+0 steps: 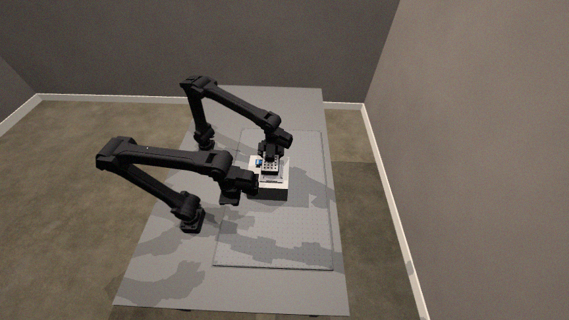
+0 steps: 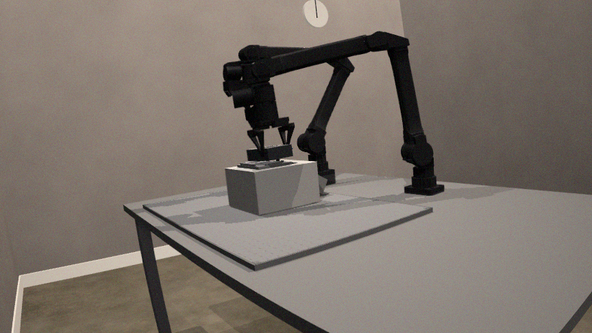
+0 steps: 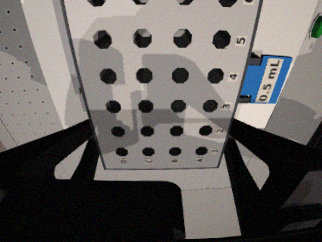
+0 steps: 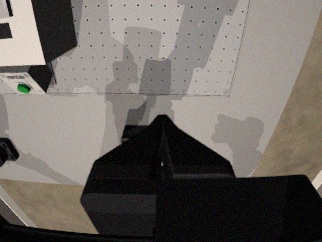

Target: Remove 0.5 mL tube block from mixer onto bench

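The grey block (image 1: 270,164) (image 2: 270,153) (image 3: 162,90), with rows of round holes, is held just above the plate (image 2: 253,165) on the white mixer (image 1: 274,185) (image 2: 244,190) (image 4: 22,45). My left gripper (image 2: 273,147) (image 3: 161,122) is shut on the block, one finger on each long side. A blue tab (image 1: 258,162) (image 3: 270,80) marked 0.5 mL is beside the block at the mixer's front; I cannot tell whether it joins the block. My right gripper (image 4: 162,122) is shut and empty, off to the mixer's side above the bench. The plate's back lip is hidden.
The mixer stands on a perforated board (image 1: 274,222) (image 2: 264,248) on the grey bench (image 1: 238,290) (image 2: 414,256). A green button (image 4: 23,88) (image 3: 317,27) is on the mixer's front. The right arm's wrist hangs close to the mixer's side in the top view.
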`<state>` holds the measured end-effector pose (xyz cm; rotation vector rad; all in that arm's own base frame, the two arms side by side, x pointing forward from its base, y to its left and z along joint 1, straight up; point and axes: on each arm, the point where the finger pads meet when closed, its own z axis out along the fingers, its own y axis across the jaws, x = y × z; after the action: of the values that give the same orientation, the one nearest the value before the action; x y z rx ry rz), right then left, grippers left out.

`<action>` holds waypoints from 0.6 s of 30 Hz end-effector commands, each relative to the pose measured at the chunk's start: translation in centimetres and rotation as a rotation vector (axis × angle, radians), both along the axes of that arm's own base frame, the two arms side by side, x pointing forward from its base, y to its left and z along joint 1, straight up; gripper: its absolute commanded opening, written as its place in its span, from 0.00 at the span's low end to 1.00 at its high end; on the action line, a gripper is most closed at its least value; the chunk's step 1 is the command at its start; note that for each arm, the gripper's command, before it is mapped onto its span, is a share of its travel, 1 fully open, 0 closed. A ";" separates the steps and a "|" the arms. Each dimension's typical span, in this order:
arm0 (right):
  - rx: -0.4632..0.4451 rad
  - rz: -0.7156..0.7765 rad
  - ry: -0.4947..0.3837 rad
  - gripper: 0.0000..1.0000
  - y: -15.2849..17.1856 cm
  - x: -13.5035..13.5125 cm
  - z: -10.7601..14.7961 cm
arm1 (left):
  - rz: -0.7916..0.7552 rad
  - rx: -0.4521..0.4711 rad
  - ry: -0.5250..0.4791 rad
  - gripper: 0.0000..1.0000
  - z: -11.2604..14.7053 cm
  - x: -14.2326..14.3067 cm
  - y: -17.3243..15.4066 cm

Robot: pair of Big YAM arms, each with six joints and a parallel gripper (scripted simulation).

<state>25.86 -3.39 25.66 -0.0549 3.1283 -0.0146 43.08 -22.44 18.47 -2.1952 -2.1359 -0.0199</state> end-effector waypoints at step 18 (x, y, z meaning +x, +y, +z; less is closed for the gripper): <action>-0.002 0.019 -0.018 0.00 0.1 0.5 1.0 | -0.033 -0.073 -0.118 0.00 5.2 1.2 4.0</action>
<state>25.86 -3.39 25.66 -0.0549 3.1283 -0.0146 43.00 -18.17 19.18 -2.2216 -2.1349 -0.0173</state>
